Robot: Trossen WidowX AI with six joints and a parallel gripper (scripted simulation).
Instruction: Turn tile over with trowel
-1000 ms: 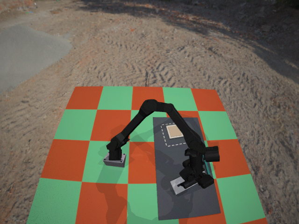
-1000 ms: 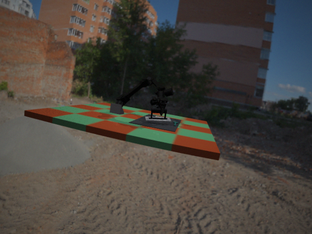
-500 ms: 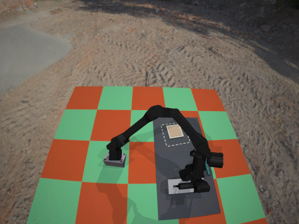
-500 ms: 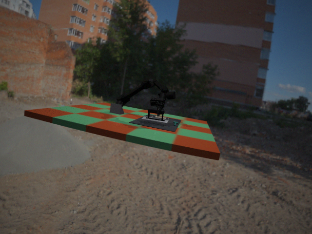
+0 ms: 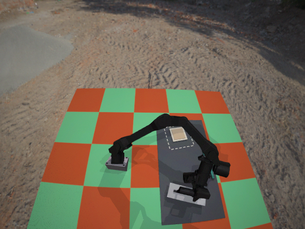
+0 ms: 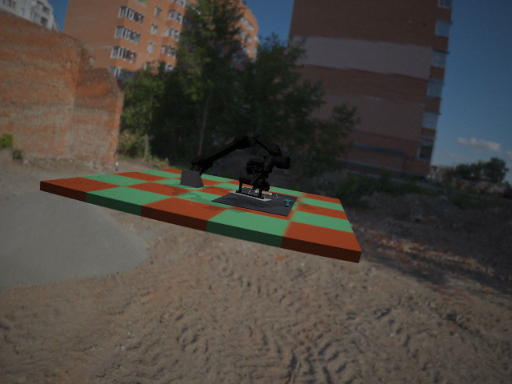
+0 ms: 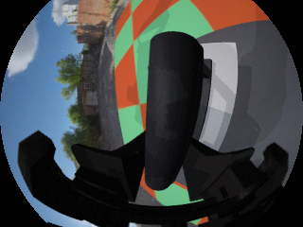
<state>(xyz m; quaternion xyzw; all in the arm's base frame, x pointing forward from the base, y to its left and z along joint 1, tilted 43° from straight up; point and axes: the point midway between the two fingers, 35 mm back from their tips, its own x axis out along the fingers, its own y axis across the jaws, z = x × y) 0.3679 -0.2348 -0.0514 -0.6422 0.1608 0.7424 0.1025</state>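
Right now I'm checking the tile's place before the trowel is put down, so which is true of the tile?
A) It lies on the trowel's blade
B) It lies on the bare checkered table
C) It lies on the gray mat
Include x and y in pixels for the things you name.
C: the top view shows the tile (image 5: 178, 134) on the gray mat (image 5: 177, 162) (image 6: 231, 201), with mat surface and the dashed outline showing beside it.

Tabletop (image 5: 108, 207) (image 6: 178, 218) (image 7: 130, 85) checkered green, orange; mat (image 5: 177, 165) (image 6: 231, 200) (image 7: 270, 80) dark grey.

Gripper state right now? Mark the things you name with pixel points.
Gripper (image 5: 194, 186) (image 6: 258, 184) (image 7: 163, 132): closed, jaws holding the thick black cylindrical handle (image 5: 186, 191) (image 7: 172, 104) of the trowel with the flat pale-grey blade (image 5: 171, 187) (image 7: 226, 80).
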